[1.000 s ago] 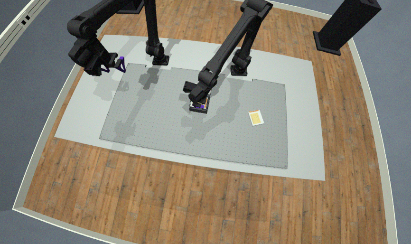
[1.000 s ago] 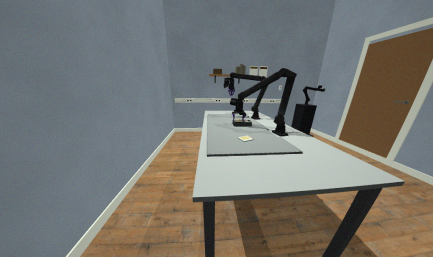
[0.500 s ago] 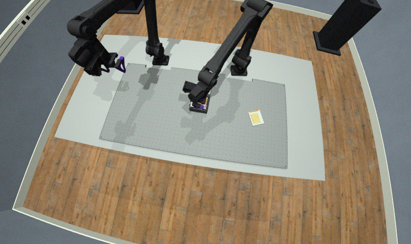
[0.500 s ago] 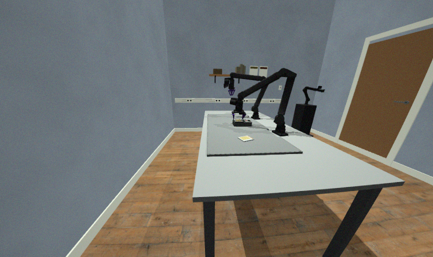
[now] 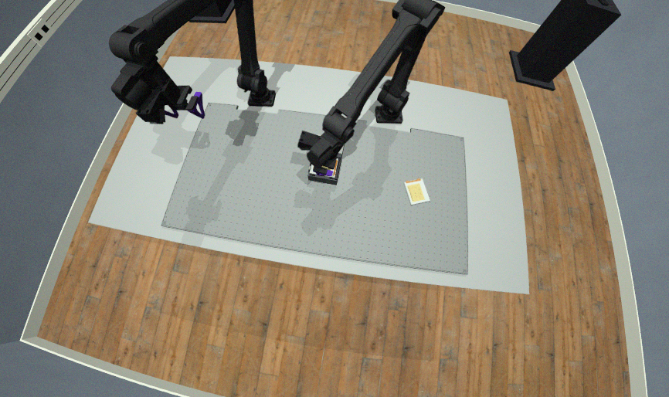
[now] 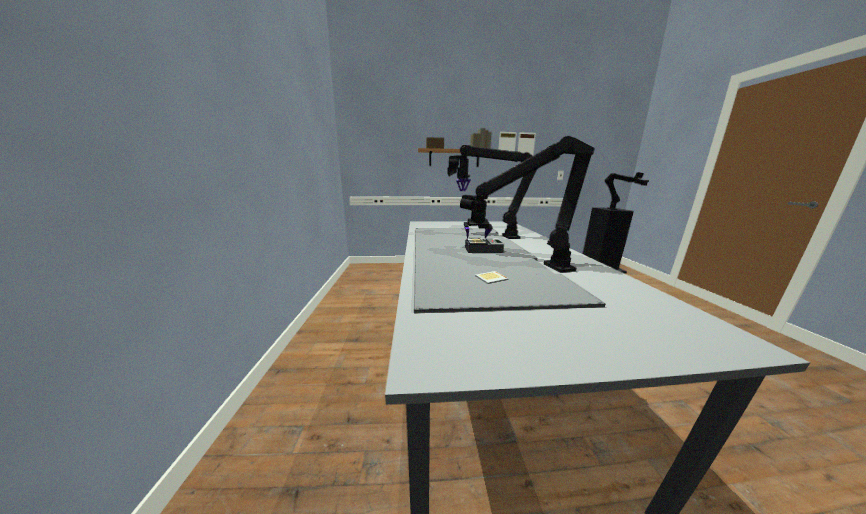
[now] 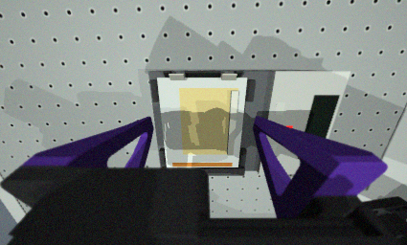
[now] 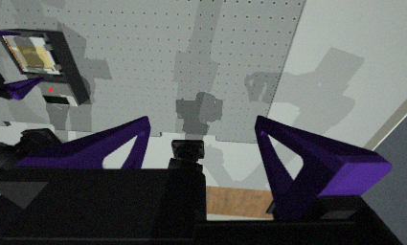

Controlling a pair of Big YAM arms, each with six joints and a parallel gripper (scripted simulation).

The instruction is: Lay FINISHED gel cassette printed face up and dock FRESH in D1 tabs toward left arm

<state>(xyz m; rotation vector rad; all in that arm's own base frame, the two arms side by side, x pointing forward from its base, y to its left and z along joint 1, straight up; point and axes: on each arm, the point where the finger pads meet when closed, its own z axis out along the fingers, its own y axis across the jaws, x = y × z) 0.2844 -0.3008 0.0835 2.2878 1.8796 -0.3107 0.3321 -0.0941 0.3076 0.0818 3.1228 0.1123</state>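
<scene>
FRESH [image 7: 203, 129] [image 8: 35, 54] lies printed face up in the bay of dock D1 [image 7: 260, 93] [image 5: 322, 180] [image 6: 484, 248] [image 8: 74, 72], its white comb [image 7: 234, 105] along one side of the gel. Two hooks [image 7: 177, 77] [image 7: 229, 77] show at one edge, the copper strip [image 7: 202, 165] at the other. Whether it is fully flat or its tabs are seated, I cannot tell. FINISHED [image 5: 416, 191] [image 6: 491, 277] lies face up on the deck. My left gripper [image 7: 203, 122] [image 6: 477, 234] is open over D1, fingers either side of the bay. My right gripper [image 8: 202, 122] [image 5: 185, 114] [image 6: 463, 185] is open and empty, raised far from D1.
The perforated deck [image 5: 258, 216] [image 6: 443, 290] lies on the white table [image 5: 495, 222] [image 6: 519, 357]. D1's pale panel [image 7: 297, 91] has a dark display and a red light beside the bay. The left arm's links reach low across the deck behind D1.
</scene>
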